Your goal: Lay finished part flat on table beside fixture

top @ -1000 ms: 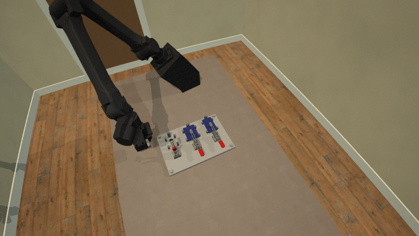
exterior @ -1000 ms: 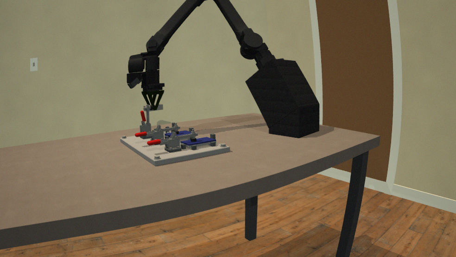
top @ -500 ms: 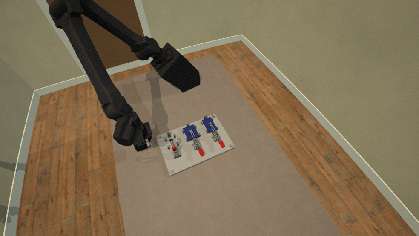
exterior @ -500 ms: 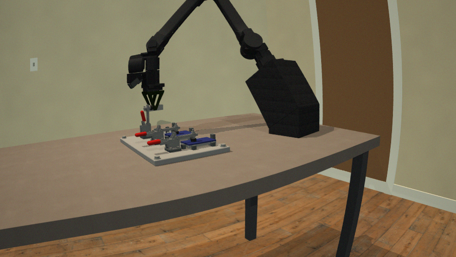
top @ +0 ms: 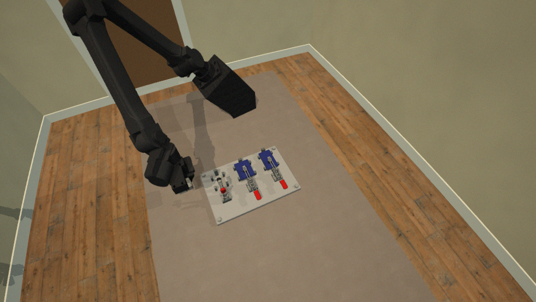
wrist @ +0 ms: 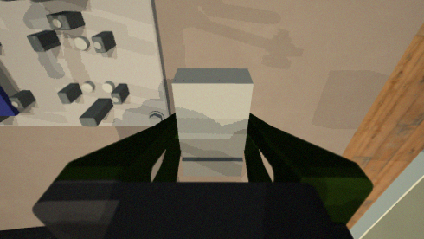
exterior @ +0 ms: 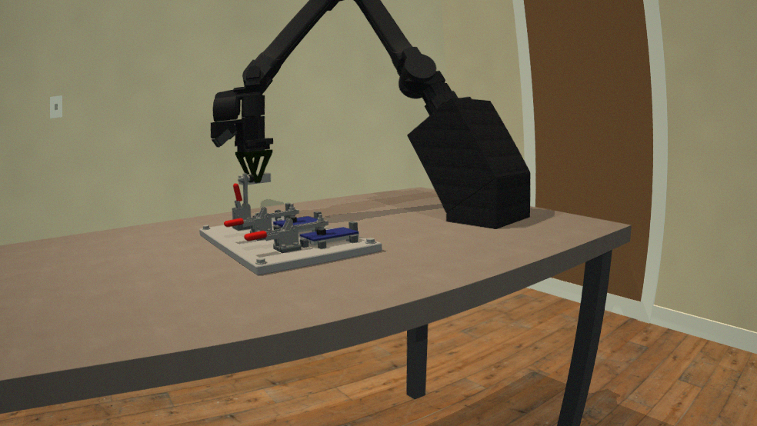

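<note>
My gripper is shut on the finished part, a pale grey block with a thin milled slot across it. I hold it in the air above the table, just off the left edge of the fixture plate. The gripper also shows in the top view and in the exterior view. The fixture's left station is empty, with its red-handled clamp raised. Two blue blanks sit under closed clamps in the middle and right stations.
The arm's dark base block stands at the back of the table. The table edge and wooden floor lie to the right in the wrist view. Red clamp handles stick out at the fixture's front.
</note>
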You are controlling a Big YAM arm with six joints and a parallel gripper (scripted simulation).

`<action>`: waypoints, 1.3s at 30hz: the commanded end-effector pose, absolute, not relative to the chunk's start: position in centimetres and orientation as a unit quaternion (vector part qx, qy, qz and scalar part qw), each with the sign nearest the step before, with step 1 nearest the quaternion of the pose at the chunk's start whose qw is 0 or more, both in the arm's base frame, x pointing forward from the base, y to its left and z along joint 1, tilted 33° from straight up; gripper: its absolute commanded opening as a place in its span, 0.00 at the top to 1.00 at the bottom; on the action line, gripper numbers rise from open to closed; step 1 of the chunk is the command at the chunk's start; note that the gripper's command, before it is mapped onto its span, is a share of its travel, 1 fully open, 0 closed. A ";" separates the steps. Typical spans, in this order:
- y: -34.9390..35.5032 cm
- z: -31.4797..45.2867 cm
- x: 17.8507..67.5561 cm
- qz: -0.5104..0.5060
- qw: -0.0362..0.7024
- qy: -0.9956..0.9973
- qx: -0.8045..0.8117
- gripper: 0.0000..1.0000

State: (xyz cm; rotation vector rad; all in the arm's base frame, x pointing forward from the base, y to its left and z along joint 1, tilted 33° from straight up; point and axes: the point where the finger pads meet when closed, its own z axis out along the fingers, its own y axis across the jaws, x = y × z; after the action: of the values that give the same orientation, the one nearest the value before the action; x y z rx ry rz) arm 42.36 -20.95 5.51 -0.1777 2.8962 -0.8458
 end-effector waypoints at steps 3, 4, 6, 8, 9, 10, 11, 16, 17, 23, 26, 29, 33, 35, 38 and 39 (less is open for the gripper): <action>-21.9 6.7 42.8 -0.282 0.064 0.956 -0.052 1.00; -21.9 6.6 42.8 -0.281 0.064 0.956 -0.052 1.00; -21.9 6.5 42.8 -0.281 0.063 0.956 -0.053 1.00; -21.9 6.4 42.8 -0.281 0.062 0.956 -0.053 1.00; -21.9 6.4 42.8 -0.281 0.062 0.956 -0.053 1.00; -21.9 6.4 42.8 -0.281 0.062 0.956 -0.053 1.00; -21.9 6.4 42.8 -0.281 0.062 0.956 -0.053 1.00; -21.9 6.4 42.8 -0.281 0.062 0.956 -0.053 1.00; -21.9 6.4 42.8 -0.281 0.062 0.956 -0.053 1.00; -21.9 6.1 42.7 -0.280 0.058 0.957 -0.054 1.00; -21.9 5.6 42.7 -0.279 0.056 0.957 -0.055 1.00; -22.1 5.5 43.0 -0.281 0.062 0.956 -0.054 1.00; -22.3 5.1 42.9 -0.281 0.062 0.956 -0.055 1.00; -22.4 4.7 42.9 -0.281 0.060 0.956 -0.056 1.00; -22.6 4.1 42.8 -0.280 0.059 0.957 -0.056 1.00; -22.7 3.9 42.8 -0.280 0.059 0.957 -0.056 1.00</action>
State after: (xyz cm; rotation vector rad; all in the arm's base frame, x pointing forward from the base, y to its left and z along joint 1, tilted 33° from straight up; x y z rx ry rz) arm 42.42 -21.56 4.56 -0.1831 2.9029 -0.8421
